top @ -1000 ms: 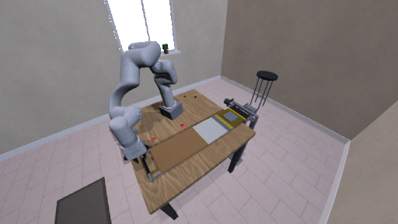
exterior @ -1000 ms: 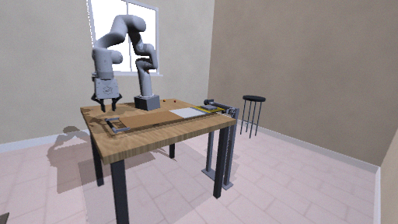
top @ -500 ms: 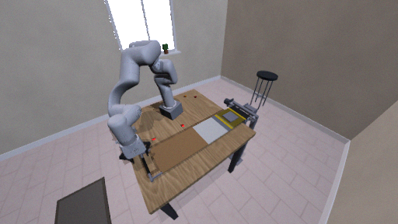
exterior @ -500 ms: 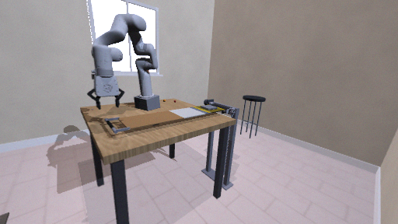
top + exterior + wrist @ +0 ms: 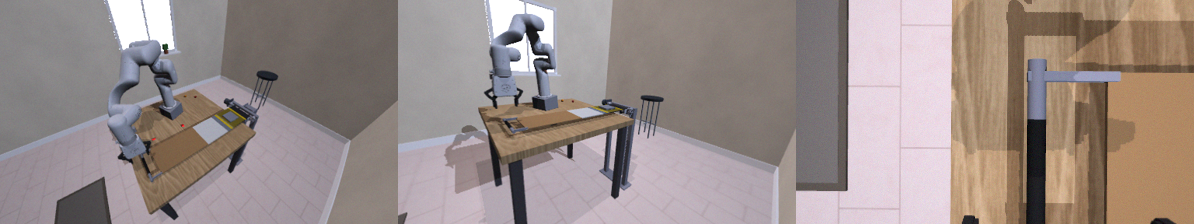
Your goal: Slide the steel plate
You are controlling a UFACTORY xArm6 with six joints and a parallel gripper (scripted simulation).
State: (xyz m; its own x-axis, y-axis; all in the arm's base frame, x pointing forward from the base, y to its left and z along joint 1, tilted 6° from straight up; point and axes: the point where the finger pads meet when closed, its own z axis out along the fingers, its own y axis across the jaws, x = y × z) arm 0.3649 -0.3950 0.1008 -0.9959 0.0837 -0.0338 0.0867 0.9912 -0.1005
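Observation:
The long brown tray (image 5: 183, 148) (image 5: 546, 118) (image 5: 1146, 150) lies flat along the table. The grey steel plate (image 5: 230, 116) (image 5: 608, 106) lies flat at the tray's far end, inside the yellow tinted band (image 5: 220, 115). A white patch (image 5: 211, 130) (image 5: 584, 113) lies on the bed just before the band. The tray's handle (image 5: 149, 170) (image 5: 514, 126) (image 5: 1036, 150), a black and grey bar, is at the near end. My gripper (image 5: 134, 152) (image 5: 505, 103) (image 5: 1064, 221) is open and empty. It hangs a little above the handle without touching it.
The arm's base (image 5: 171, 110) (image 5: 545, 102) stands at the table's back. Small red markers (image 5: 182, 125) lie beside the tray. A grey hinge stand (image 5: 241, 106) (image 5: 621, 106) carries the tray's far end. A black stool (image 5: 267, 75) (image 5: 651, 99) stands beyond it. A dark panel (image 5: 82, 204) (image 5: 818, 95) lies on the floor.

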